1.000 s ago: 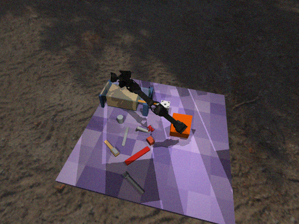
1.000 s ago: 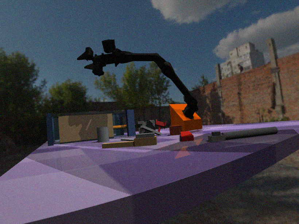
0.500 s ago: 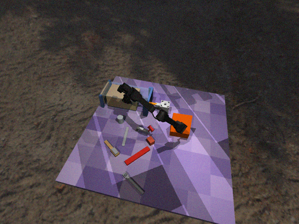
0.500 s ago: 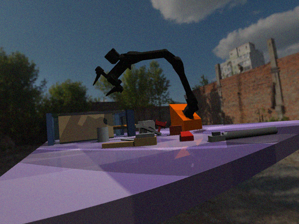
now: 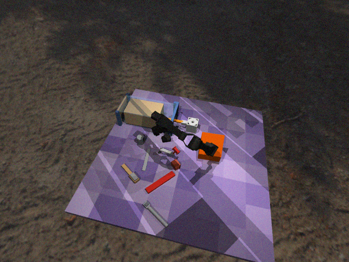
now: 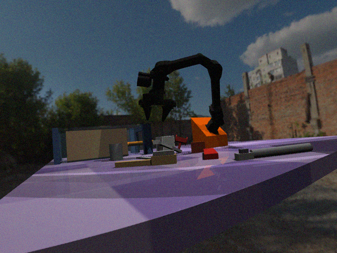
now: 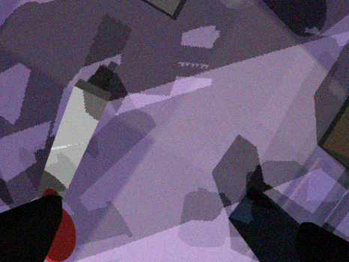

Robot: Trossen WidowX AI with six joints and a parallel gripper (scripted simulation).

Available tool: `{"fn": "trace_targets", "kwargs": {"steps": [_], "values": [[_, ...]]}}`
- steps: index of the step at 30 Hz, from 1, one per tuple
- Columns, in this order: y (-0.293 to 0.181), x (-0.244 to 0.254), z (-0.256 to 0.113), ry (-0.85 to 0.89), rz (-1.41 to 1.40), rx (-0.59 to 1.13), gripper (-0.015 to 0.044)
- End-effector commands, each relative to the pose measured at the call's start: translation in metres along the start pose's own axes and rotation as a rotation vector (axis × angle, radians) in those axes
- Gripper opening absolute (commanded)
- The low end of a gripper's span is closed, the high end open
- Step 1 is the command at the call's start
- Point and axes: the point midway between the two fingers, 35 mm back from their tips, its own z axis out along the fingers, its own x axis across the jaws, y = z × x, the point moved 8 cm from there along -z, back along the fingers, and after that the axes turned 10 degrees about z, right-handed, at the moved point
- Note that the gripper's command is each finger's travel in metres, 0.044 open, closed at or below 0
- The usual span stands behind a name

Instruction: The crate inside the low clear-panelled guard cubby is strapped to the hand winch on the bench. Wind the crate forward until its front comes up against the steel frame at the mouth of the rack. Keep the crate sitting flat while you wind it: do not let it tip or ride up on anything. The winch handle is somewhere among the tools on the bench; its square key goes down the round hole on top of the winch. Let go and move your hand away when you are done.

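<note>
The tan crate (image 5: 145, 107) (image 6: 92, 143) sits flat in the clear-panelled cubby, with a gap between its front and the blue steel frame (image 5: 175, 110) (image 6: 149, 139). An orange strap (image 5: 177, 121) (image 6: 135, 143) runs to the white winch (image 5: 192, 126), whose round top hole shows. A pale bar (image 5: 166, 151) (image 7: 71, 138) with a dark square end and a red knob (image 5: 176, 150) (image 7: 65, 236) looks like the winch handle and lies on the bench. My gripper (image 5: 161, 135) (image 6: 155, 119) (image 7: 183, 221) is open and empty, pointing down above the bench between cubby and handle. Its left finger in the wrist view partly hides the knob.
A grey cylinder (image 5: 140, 138) (image 6: 116, 151), flat grey strip (image 5: 146, 160), wooden-handled tool (image 5: 131, 174), red-brown block (image 5: 175, 164), red bar (image 5: 160, 181) and long grey tool (image 5: 156, 214) (image 6: 280, 150) lie around. The orange block (image 5: 216, 137) is at the arm's base.
</note>
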Motion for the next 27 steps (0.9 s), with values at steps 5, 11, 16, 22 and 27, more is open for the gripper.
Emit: {"fn": "trace_targets", "kwargs": {"steps": [5,11,16,22,27], "values": [[-0.031,0.041,0.005,0.169,0.347,0.112,0.0440],[-0.031,0.041,0.005,0.169,0.347,0.112,0.0440],[-0.030,0.041,0.016,0.168,0.347,0.111,0.0440],[-0.035,0.051,0.064,0.171,0.346,0.110,0.0440],[-0.037,0.056,0.088,0.172,0.346,0.110,0.0440]]}}
